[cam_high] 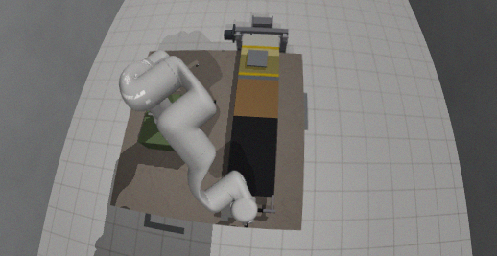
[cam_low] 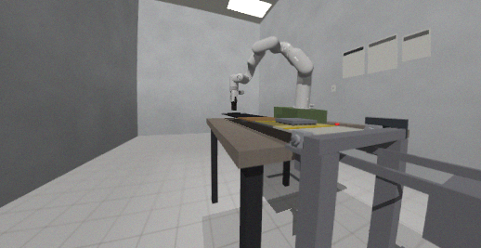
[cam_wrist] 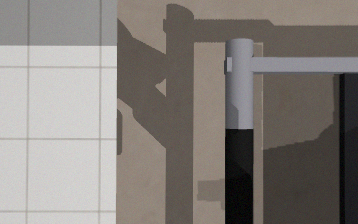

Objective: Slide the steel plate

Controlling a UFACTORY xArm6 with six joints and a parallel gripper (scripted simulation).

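Note:
The steel plate [cam_high: 257, 58] lies flat on the long tray [cam_high: 255, 120], inside the tinted yellow band [cam_high: 259, 67] between the two solid yellow lines, touching neither. It also shows in the exterior view [cam_low: 295, 121]. The tray lies low and about level along the table. My gripper [cam_low: 234, 103] hangs a little above the tray's near end, apart from it, with its fingers partly open and nothing between them. From above, the wrist [cam_high: 244, 209] hides the fingers. The wrist view looks down on the tray's grey handle bar [cam_wrist: 239, 85]; no fingers show there.
The brown table [cam_high: 201, 134] carries the tray and the arm's green base block [cam_high: 153, 131]. A grey pivot frame [cam_high: 261, 31] stands at the tray's far end, large in the exterior view [cam_low: 344, 163]. The table's edge is close beside the handle [cam_wrist: 117, 125].

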